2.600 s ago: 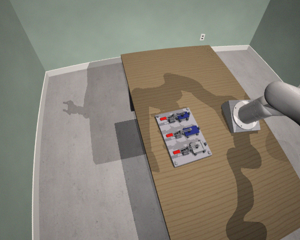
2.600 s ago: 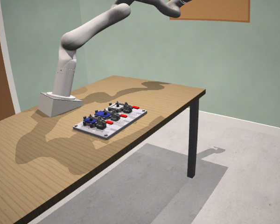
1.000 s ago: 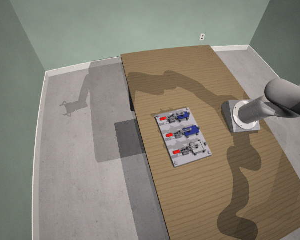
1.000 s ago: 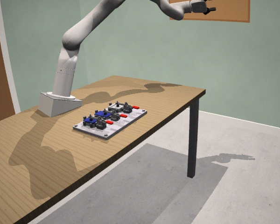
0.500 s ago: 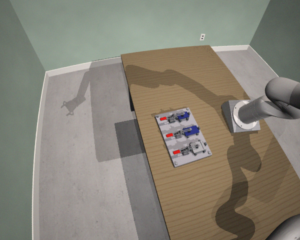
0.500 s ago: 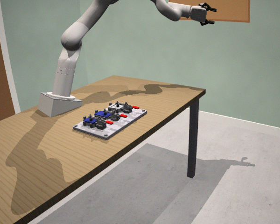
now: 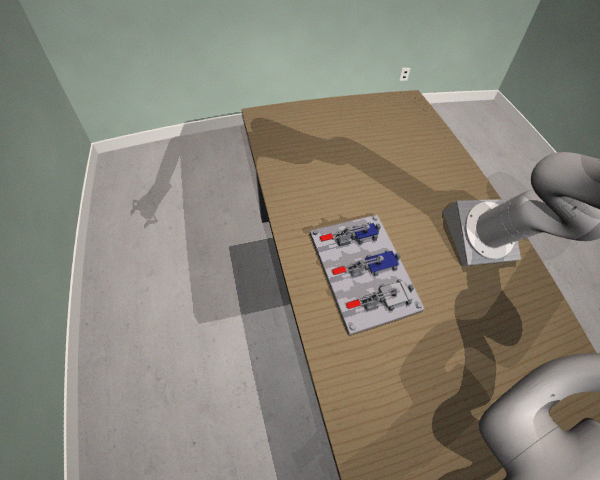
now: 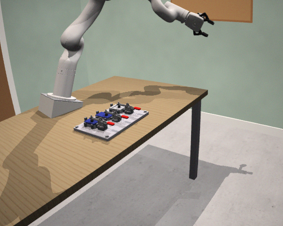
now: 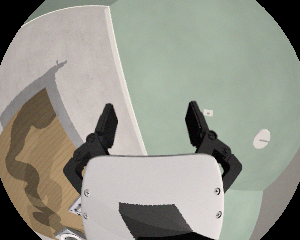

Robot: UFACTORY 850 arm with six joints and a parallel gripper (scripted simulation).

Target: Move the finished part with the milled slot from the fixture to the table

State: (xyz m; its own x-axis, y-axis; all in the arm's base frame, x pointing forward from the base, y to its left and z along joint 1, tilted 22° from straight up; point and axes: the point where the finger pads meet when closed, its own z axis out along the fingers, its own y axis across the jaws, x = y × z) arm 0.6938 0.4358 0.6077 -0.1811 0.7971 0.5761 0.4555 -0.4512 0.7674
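The grey fixture plate lies on the wooden table. It holds three nests in a row, each with a red-handled clamp. Two nests hold blue blanks. The end nest holds the grey finished part. My gripper is open and empty. It hangs high in the air, out past the table's edge and far from the fixture, facing the green wall.
The robot base stands on the table behind the fixture. The arm's links loom over the table's near right corner in the top view. The table edge drops to the grey floor.
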